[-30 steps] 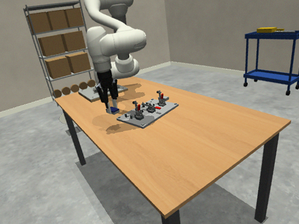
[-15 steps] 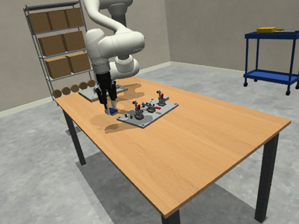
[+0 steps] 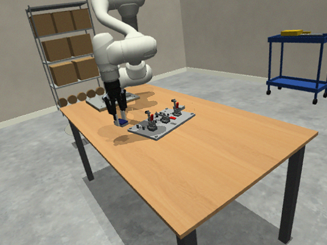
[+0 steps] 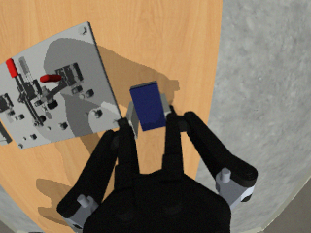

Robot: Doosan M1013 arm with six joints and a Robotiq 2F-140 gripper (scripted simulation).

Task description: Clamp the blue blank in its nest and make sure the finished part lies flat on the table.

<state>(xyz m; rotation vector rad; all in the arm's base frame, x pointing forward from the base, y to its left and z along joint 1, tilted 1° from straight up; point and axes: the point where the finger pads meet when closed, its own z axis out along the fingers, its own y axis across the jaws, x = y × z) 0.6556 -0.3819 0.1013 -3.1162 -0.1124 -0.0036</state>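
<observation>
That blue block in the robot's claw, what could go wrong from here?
The gripper is shut on the blue blank only at its near end, so the blank could tilt or slip on the way over. The fixture plate is crowded with clamps; one red handle stands upright and might be bumped. The nests look alike from here, so the blank might be set in the wrong one or not seat flat.

Matt wood-grain table [image 3: 213,158], dull grey metal fixture plate [image 3: 140,129], matt black tool [image 4: 151,131], blue-coated blank [image 4: 148,105].
</observation>
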